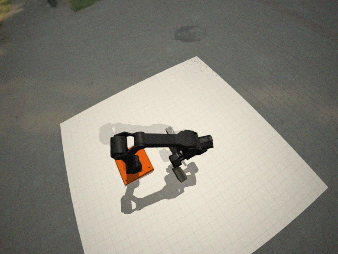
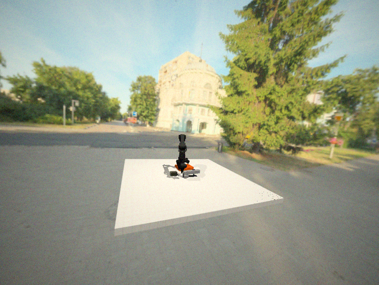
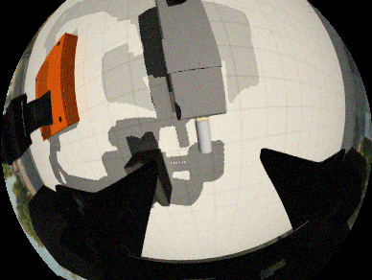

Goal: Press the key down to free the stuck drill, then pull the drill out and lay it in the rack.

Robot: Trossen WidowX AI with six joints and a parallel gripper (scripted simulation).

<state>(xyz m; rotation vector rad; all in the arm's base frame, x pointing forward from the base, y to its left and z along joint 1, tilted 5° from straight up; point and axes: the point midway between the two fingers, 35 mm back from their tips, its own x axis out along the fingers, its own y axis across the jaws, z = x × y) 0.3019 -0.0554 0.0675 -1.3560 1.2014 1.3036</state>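
Pale cylinder, looks like the drill: (image 3: 204, 136) sticking out of one end of the grey housing, its outer part showing; I can't tell how deep it goes.
Grey housing: a long, boxy thing (image 1: 169, 130) (image 2: 191, 172) (image 3: 192, 53) on the surface, partly hidden under the arm from above.
Key: I can't pick it out with any certainty.
Claw: fingers wide apart, nothing between them; the claw (image 1: 178, 158) (image 2: 182, 171) (image 3: 212, 160) is near the cylinder's end of the housing.
Small dark block: this block (image 1: 179, 174) (image 2: 173, 173) (image 3: 164, 177) sits near the housing, apart from it; whether it's the rack, I can't say.
Black arm: the arm (image 1: 161, 139) (image 2: 182, 147) (image 3: 11, 129) reaches over the housing.
Orange base plate: the plate (image 1: 148, 164) (image 2: 189, 167) (image 3: 72, 72) lies under the arm's foot.
Surface: a pale, gridded surface (image 1: 232, 164) (image 2: 183, 196) (image 3: 288, 144), carrying everything.
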